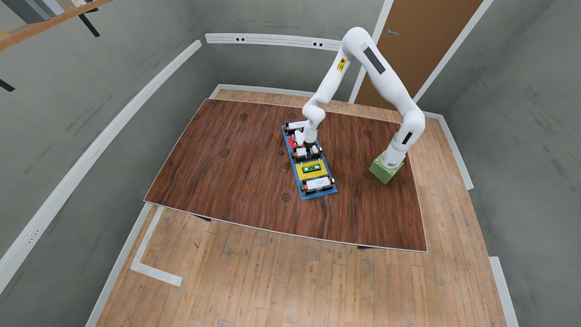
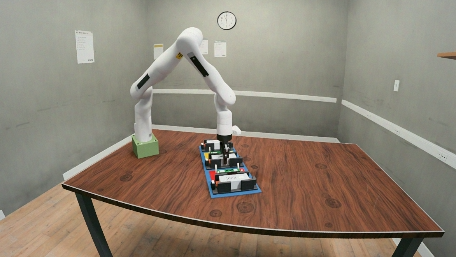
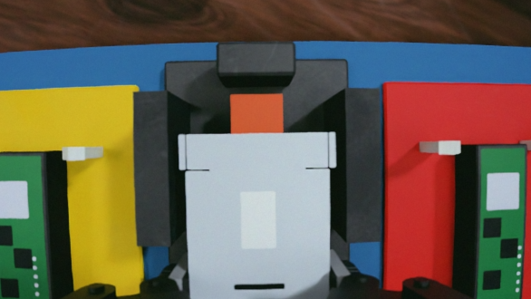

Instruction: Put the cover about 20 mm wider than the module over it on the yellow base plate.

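Gripper (image 2: 225, 156) stands vertically over the middle holder (image 3: 149, 168), partly closed on the white cover (image 3: 257, 208). You see this cover seated between the yellow plate (image 3: 101, 213) and the red plate (image 3: 419, 217).

white jointed arm (image 2: 165, 65), dark stripes, yellow warning sticker (image 1: 341, 64)

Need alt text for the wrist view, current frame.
Close overhead view of a pale grey cover in a dark holder, gripped by the hand, whose fingers are barely visible at the bottom edge. A yellow plate lies left and a red plate right, each bearing a green module, all on a blue board.
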Motion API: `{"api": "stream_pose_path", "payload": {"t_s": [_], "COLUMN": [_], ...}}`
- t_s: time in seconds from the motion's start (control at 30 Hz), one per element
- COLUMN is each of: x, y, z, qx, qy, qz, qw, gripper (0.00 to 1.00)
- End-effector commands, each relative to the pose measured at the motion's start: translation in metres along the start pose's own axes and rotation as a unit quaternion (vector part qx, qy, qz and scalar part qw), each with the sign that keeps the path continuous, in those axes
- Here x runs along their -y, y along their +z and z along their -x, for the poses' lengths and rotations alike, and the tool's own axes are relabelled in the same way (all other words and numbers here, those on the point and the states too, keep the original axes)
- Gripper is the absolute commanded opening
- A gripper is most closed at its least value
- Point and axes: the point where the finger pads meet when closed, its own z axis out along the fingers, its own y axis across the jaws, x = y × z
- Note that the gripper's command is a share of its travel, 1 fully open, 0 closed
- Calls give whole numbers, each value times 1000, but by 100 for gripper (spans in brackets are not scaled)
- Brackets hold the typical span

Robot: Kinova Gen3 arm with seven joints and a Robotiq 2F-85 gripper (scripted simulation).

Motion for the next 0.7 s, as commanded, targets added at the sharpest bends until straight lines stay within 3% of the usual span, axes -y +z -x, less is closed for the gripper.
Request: {"api": "stream_pose_path", "payload": {"t_s": [0.0,0.2,0.53,0.67], "x": [0,0,0,0], "y": [-1,-1,-31,-31], "z": [0,0,0,0], "qx": [-1,-1,-1,-1], "qy": [0,0,0,0], "qz": [0,0,0,0], "qw": [1000,1000,1000,1000], "gripper": [0,0,0,0]}}
